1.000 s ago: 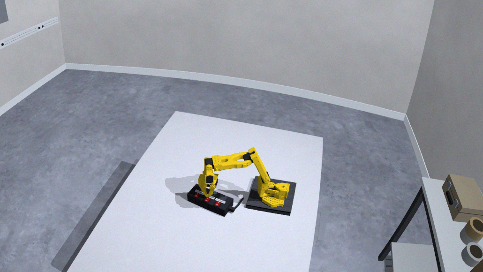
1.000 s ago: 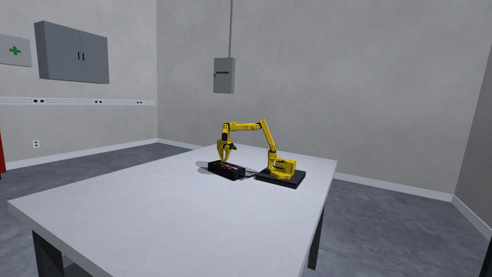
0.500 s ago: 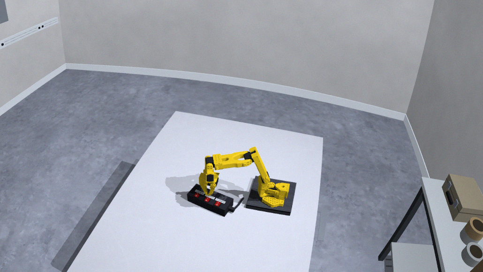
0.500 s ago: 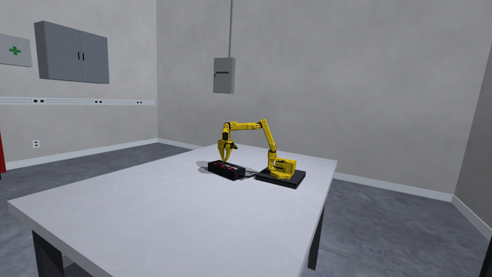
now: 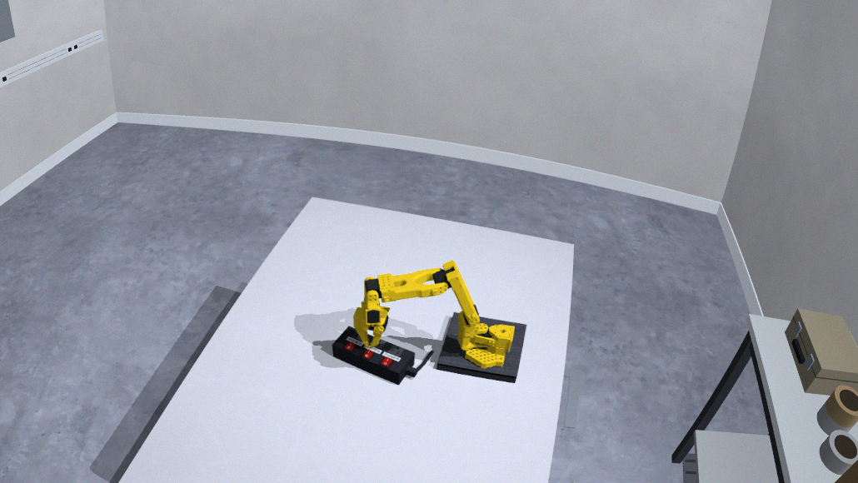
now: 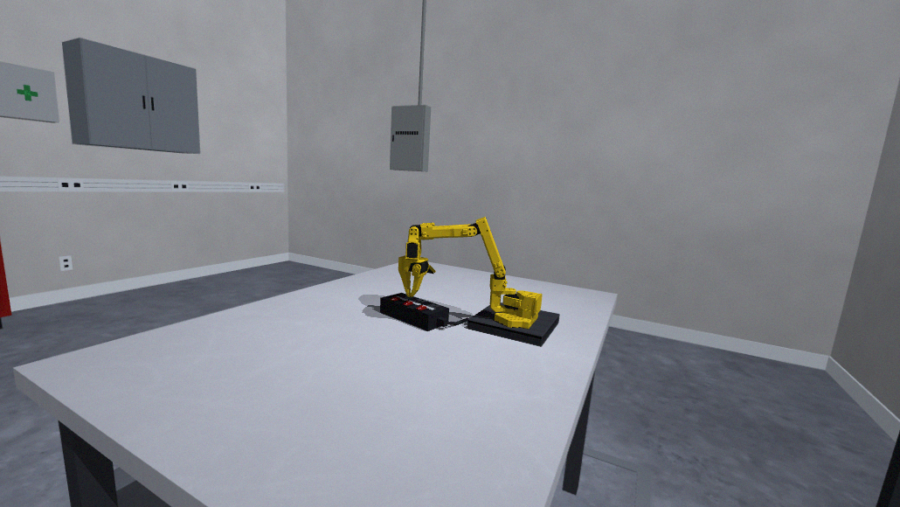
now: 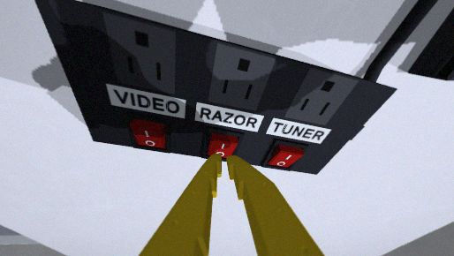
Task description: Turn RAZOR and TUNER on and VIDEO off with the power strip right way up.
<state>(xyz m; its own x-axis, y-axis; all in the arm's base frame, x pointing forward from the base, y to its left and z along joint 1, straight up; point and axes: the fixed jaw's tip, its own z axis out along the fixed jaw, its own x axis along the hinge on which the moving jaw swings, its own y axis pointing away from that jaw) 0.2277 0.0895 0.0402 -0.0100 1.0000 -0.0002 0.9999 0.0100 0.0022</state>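
A black power strip (image 5: 401, 365) (image 6: 432, 317) (image 7: 79, 79) lies face up on the white table, with three sockets and three red rocker switches. The wrist view shows the labels VIDEO, RAZOR and TUNER. The VIDEO switch (image 7: 148, 133) is at the left, the RAZOR switch (image 7: 223, 144) in the middle, the TUNER switch (image 7: 285, 155) at the right. My yellow gripper (image 7: 222, 160) (image 5: 371, 345) (image 6: 410, 294) is shut and empty. It points straight down, with its tips at the near edge of the RAZOR switch. I cannot tell which way each rocker is tipped.
The arm's black base plate (image 5: 510, 365) (image 6: 541, 326) sits just right of the strip, and the strip's cable (image 5: 423, 362) runs toward it. A side table with a box (image 5: 822, 351) and tape rolls stands at the far right, off the white table.
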